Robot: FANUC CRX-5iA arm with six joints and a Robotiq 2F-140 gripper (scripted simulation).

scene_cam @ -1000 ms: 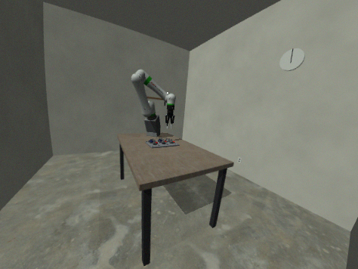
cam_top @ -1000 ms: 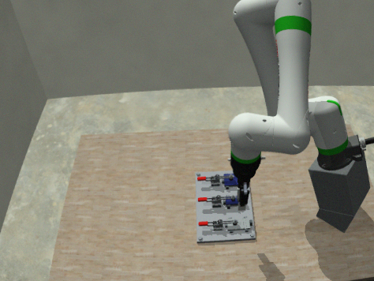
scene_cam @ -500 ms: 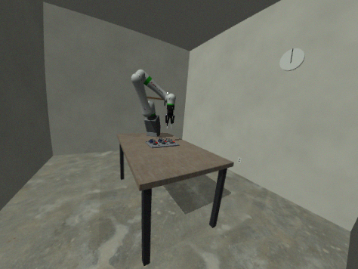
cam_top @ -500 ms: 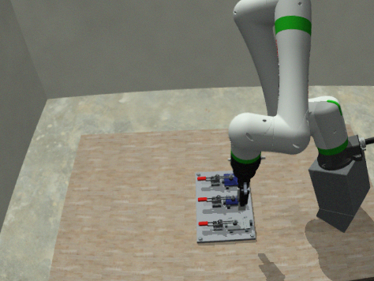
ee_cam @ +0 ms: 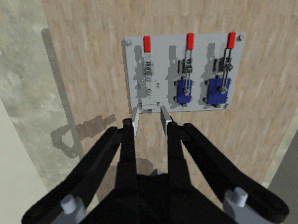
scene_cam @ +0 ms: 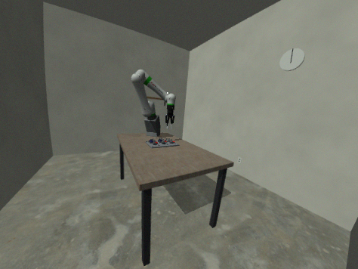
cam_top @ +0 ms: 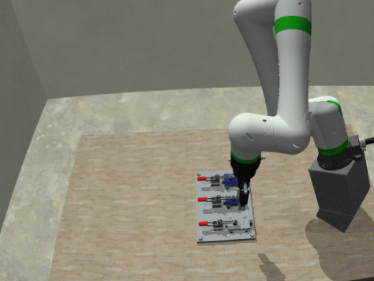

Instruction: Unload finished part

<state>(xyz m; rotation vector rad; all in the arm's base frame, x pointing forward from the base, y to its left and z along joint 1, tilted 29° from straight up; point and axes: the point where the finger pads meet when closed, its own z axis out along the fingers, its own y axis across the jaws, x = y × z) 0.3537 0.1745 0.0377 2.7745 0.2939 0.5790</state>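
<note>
The grey fixture plate point(cam_top: 226, 207) lies on the wooden table and carries three toggle clamps with red handles. Two blue blanks point(cam_top: 230, 180) point(cam_top: 230, 202) sit in the far and middle nests. In the wrist view they show in the middle point(ee_cam: 184, 91) and at the right point(ee_cam: 219, 90), each with a clamp bar over it. The grey finished part point(cam_top: 241, 225) sits in the near nest, at the left in the wrist view point(ee_cam: 149, 95). My gripper point(ee_cam: 149, 113) point(scene_cam: 168, 126) hangs well above the plate, its fingers partly apart and empty.
The robot's grey base block point(cam_top: 339, 193) stands at the table's right edge. Bare wooden table top lies left of and in front of the fixture point(scene_cam: 161, 144).
</note>
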